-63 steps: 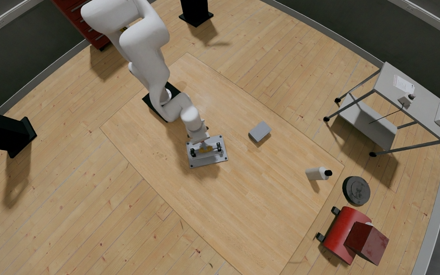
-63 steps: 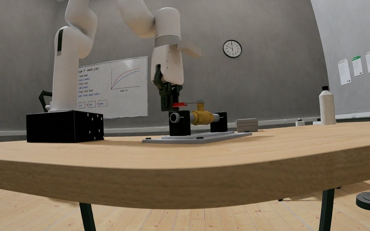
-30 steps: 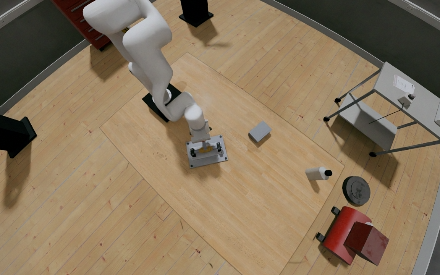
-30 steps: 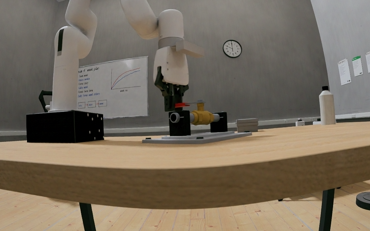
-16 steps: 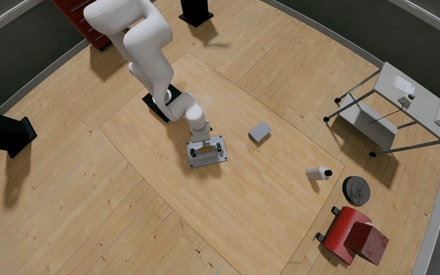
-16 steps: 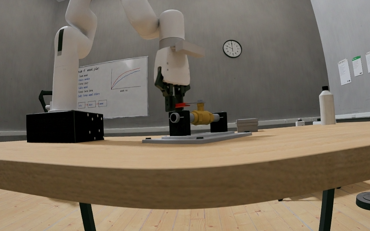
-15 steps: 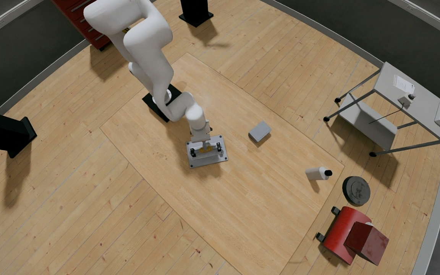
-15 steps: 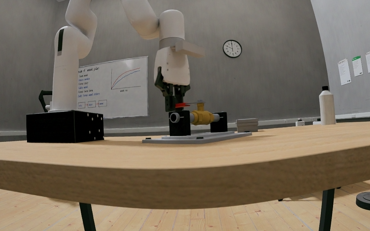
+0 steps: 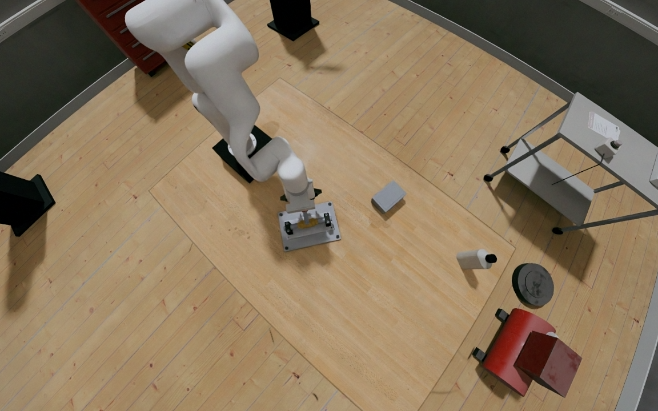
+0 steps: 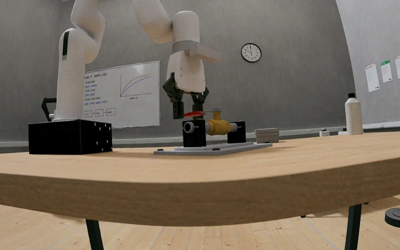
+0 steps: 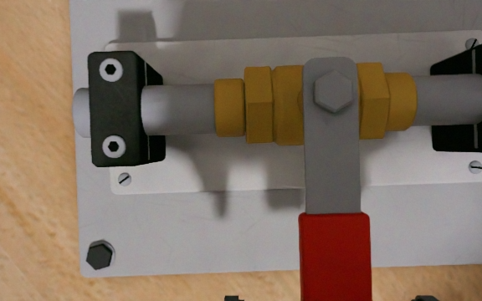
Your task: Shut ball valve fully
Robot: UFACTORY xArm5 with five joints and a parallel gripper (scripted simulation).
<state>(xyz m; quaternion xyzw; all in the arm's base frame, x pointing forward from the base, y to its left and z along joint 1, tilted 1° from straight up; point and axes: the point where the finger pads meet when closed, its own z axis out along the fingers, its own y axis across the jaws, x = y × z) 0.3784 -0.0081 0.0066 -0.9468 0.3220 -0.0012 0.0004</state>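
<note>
The ball valve has a yellow body [image 11: 283, 104] on a grey pipe, held by two black clamps on a grey baseplate [image 9: 309, 226]. Its grey lever [image 11: 332, 138] with a red grip [image 11: 334, 259] stands at a right angle to the pipe. In the side view the red grip [image 10: 194, 113] lies level above the yellow body [image 10: 218, 126]. My gripper [image 10: 188, 113] is open, with one finger on each side of the red grip and not touching it. In the wrist view only the fingertips show at the bottom edge of my gripper [image 11: 329, 298].
A grey block [image 9: 388, 196] lies on the table right of the valve, and a white bottle [image 9: 475, 259] stands near the right edge. My black base [image 10: 69, 136] is behind the valve. On the floor are a grey cart [image 9: 597, 163], a dark disc [image 9: 532, 284] and a red machine [image 9: 525, 352].
</note>
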